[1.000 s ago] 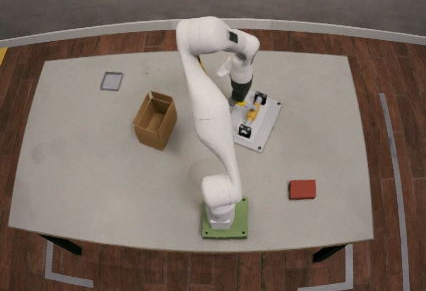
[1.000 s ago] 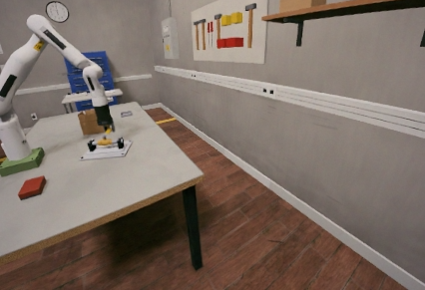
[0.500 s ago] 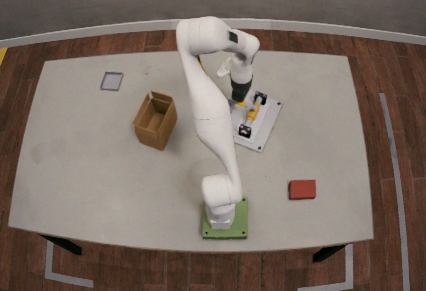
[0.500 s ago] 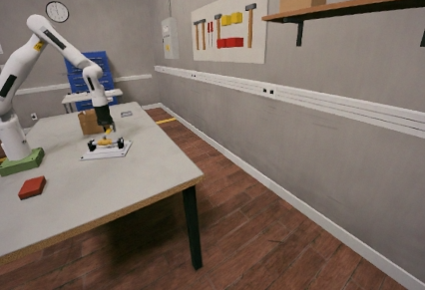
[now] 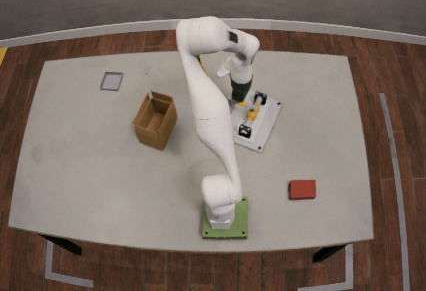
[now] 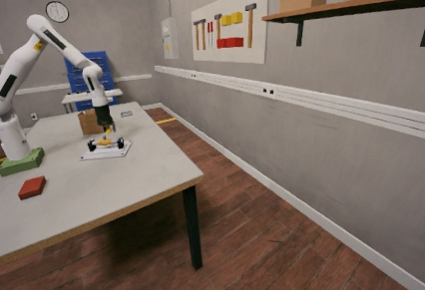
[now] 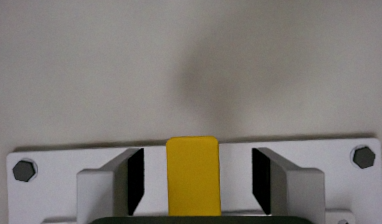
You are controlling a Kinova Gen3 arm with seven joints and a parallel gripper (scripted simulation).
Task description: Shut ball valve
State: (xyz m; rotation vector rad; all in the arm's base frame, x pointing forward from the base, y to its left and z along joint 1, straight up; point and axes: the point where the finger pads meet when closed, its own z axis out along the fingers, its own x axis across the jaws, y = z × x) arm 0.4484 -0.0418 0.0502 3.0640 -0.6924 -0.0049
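Observation:
The ball valve (image 5: 251, 116) (image 6: 105, 143) sits on a white base plate (image 5: 266, 130) (image 6: 102, 153) (image 7: 57, 160) on the grey table. Its yellow handle (image 7: 193, 175) (image 5: 243, 104) points away from the valve body in the wrist view. My gripper (image 7: 198, 171) (image 5: 239, 99) (image 6: 106, 130) is open. Its two fingers stand on either side of the handle with a clear gap on each side and do not touch it. The valve body is mostly hidden below the wrist view's lower edge.
An open cardboard box (image 5: 155, 120) (image 6: 89, 123) stands left of the valve. A red block (image 5: 302, 189) (image 6: 32, 187) lies at the front right. A small grey square frame (image 5: 111, 81) lies at the back left. The arm's green base (image 5: 242, 221) stands at the front edge.

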